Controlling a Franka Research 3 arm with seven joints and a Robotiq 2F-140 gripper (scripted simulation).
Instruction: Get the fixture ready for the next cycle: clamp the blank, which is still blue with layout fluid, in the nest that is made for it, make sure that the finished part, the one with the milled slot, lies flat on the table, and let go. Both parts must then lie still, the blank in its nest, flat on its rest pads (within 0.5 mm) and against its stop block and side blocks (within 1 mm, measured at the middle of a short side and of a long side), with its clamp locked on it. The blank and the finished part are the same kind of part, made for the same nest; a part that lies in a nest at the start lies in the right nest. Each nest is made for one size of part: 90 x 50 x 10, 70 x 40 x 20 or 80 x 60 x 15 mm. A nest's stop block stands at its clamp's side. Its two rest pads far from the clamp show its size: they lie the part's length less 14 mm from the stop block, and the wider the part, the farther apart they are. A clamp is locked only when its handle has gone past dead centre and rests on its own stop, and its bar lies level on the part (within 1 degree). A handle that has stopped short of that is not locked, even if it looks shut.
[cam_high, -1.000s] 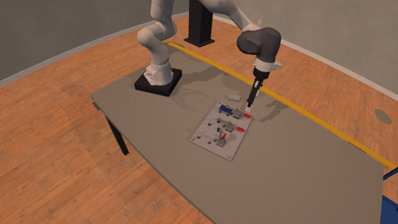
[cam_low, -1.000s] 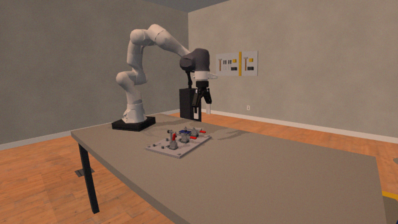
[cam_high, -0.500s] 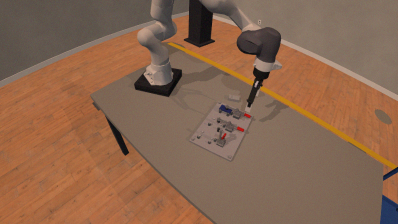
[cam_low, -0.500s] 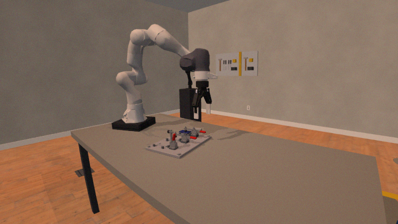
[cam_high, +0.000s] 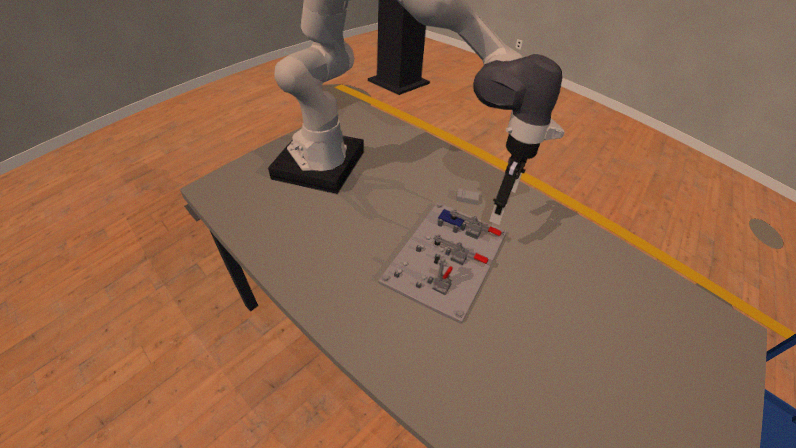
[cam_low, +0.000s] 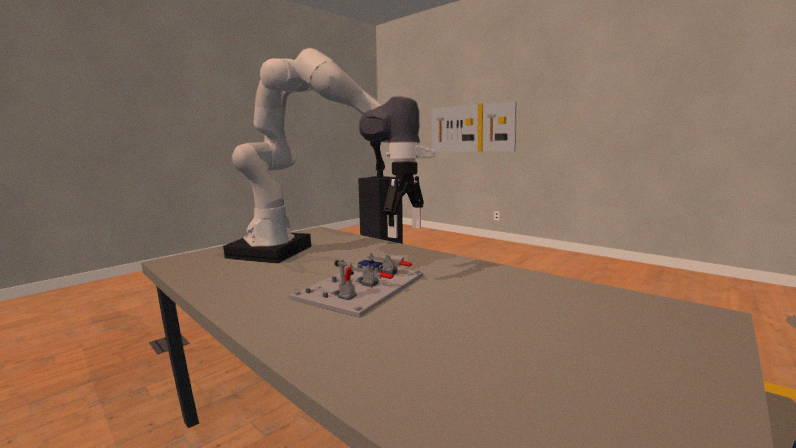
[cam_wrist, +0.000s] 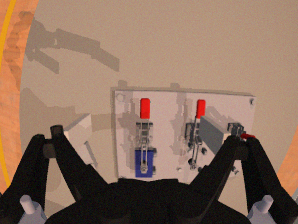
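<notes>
Overhead, the black two-finger gripper (cam_low: 405, 207) is held wide open and empty, with the blue rectangular blank (cam_high: 450, 217) seen at its 6 o'clock in the wrist view.

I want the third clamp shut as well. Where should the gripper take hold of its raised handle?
Take the red grip at the handle's tip, coming from above with the open gripper straddling it. It stands tilted up off the fixture plate, with free space around it.

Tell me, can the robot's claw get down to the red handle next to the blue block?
Probably yes. The gripper hangs open and empty above the fixture plate, near the red handle of the clamp by the blue blank. Nothing shows between them.
</notes>
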